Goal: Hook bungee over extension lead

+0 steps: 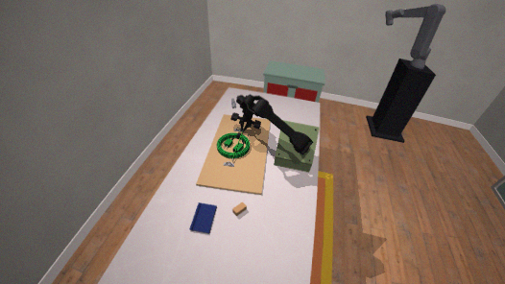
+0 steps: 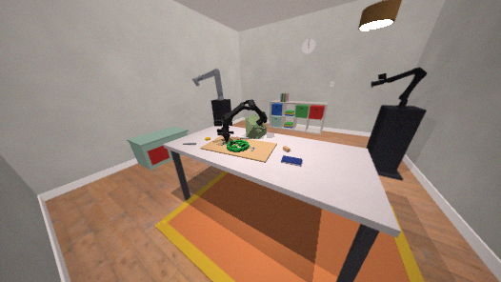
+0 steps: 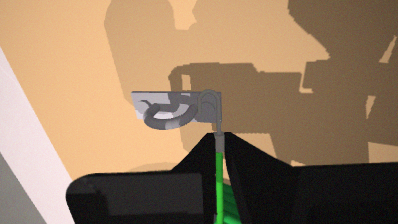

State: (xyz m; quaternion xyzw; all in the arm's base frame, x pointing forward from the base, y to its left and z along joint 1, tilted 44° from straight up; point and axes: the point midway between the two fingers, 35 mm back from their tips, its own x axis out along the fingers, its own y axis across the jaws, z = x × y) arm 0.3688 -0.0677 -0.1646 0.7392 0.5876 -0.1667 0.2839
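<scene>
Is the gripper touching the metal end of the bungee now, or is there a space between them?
Touching. The wrist view shows the tips of the gripper pressed against both sides of the metal end.
</scene>
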